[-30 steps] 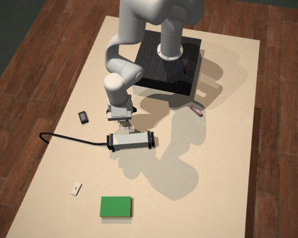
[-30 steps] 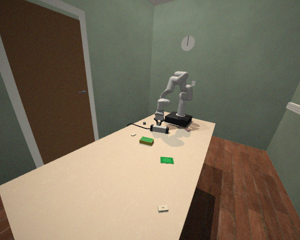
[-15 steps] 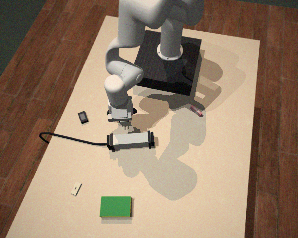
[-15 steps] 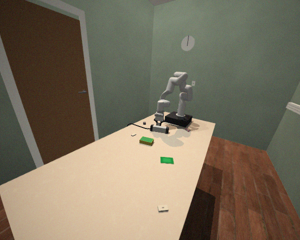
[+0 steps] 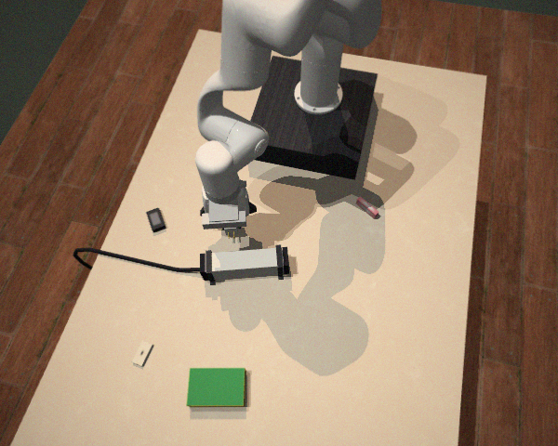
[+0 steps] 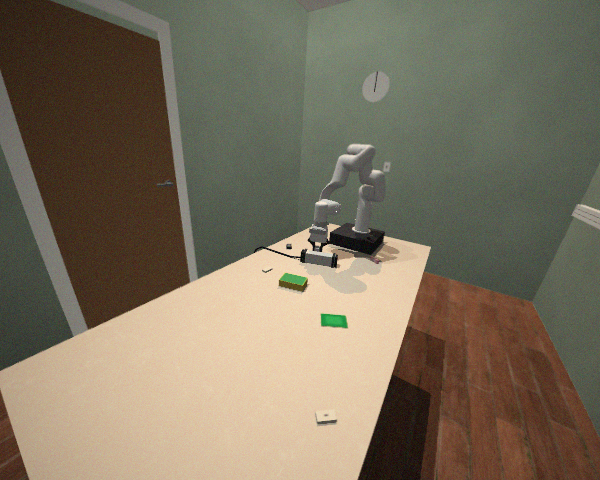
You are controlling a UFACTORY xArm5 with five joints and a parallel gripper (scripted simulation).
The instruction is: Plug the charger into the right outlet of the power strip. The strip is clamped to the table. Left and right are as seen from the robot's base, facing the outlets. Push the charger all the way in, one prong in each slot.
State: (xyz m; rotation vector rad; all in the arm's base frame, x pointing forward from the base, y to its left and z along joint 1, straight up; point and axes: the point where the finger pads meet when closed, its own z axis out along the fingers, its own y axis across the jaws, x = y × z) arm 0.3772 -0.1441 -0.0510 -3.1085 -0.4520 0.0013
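Gripper [image 5: 231, 234] first: in the top view it points down from the wrist and is closed on the charger [image 5: 234, 236], whose small brass prongs show just below the gripper body, on the base side of the power strip [image 5: 243, 261]. That strip lies with its long axis running across the picture, a black clamp at each end and its black cord [image 5: 126, 259] trailing off toward the bench [image 5: 414, 335] edge. Seen from the base, the right outlet should be at the cord end, and the charger hangs just beside that end, near but apart from the strip; the outlet slots themselves are too small to make out. I judge the coming move turns on bringing the prongs square to the strip's outlet face there. Above, the arm folds forward from its dark pedestal [image 5: 361, 81], forearm dropping steeply to the wrist. In the exterior view the arm arches up from the pedestal and down again, the gripper hanging just behind the strip, the charger too small to discern.
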